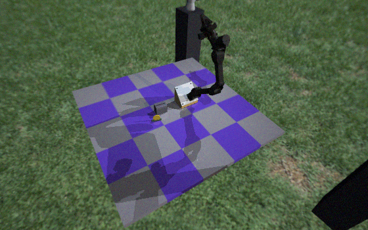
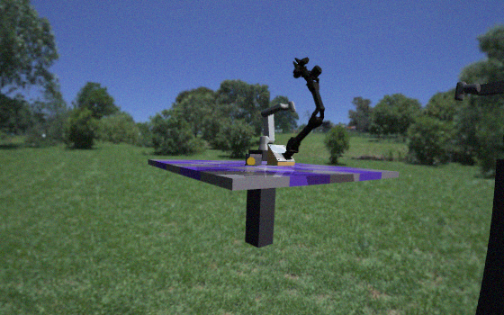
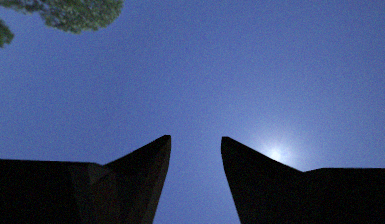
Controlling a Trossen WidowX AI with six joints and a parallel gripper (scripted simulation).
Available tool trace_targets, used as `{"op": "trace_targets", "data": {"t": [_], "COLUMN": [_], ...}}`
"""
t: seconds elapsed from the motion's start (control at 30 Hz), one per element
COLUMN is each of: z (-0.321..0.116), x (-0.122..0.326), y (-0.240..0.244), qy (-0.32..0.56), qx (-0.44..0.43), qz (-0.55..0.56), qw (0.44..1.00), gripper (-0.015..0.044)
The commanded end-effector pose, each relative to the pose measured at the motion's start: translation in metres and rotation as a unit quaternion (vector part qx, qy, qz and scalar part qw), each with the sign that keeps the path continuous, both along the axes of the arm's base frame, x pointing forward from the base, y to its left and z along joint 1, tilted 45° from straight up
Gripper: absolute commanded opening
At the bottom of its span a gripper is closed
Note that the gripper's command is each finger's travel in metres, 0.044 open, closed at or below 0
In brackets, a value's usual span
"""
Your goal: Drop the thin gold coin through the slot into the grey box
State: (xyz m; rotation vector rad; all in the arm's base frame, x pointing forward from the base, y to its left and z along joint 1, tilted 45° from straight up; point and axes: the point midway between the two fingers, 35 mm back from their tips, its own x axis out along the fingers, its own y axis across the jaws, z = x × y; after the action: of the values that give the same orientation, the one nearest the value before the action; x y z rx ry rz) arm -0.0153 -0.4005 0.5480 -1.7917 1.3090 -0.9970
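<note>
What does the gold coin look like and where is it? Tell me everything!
The gold coin is small, round, flat and shiny yellow. It stands upright on its edge in a low dark holder on a purple square of the checkered table, just in front of the grey box. Nothing grips it; the gripper is high above.

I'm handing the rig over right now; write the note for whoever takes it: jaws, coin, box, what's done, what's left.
Gripper: raised high, pointing at sky, jaws partly open with nothing between them.
Thin gold coin: on edge on the purple-and-grey checkered table, beside the small dark holder.
Grey slotted box: on the table by the arm's base, tipped on its side.
Done: nothing; coin not picked up.
Left: bring the arm down, grasp coin, drop it through the slot.
</note>
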Motion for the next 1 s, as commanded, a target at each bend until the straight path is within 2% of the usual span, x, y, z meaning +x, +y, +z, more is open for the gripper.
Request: {"op": "trace_targets", "data": {"t": [0.0,0.2,0.43,0.73,0.97], "z": [-0.051,-0.119,-0.197,-0.291,-0.349], "x": [0.051,0.121,0.204,0.298,0.342], "y": [-0.026,-0.04,-0.026,0.038,0.097], "qy": [-0.092,-0.183,-0.257,-0.306,-0.282], "qx": [0.114,0.269,0.453,0.682,0.781], "qz": [0.084,0.159,0.2,0.161,0.082], "qw": [0.986,0.932,0.83,0.645,0.55], "gripper": [0.0161,0.0161,0.0161,0.0161,0.0161]}}
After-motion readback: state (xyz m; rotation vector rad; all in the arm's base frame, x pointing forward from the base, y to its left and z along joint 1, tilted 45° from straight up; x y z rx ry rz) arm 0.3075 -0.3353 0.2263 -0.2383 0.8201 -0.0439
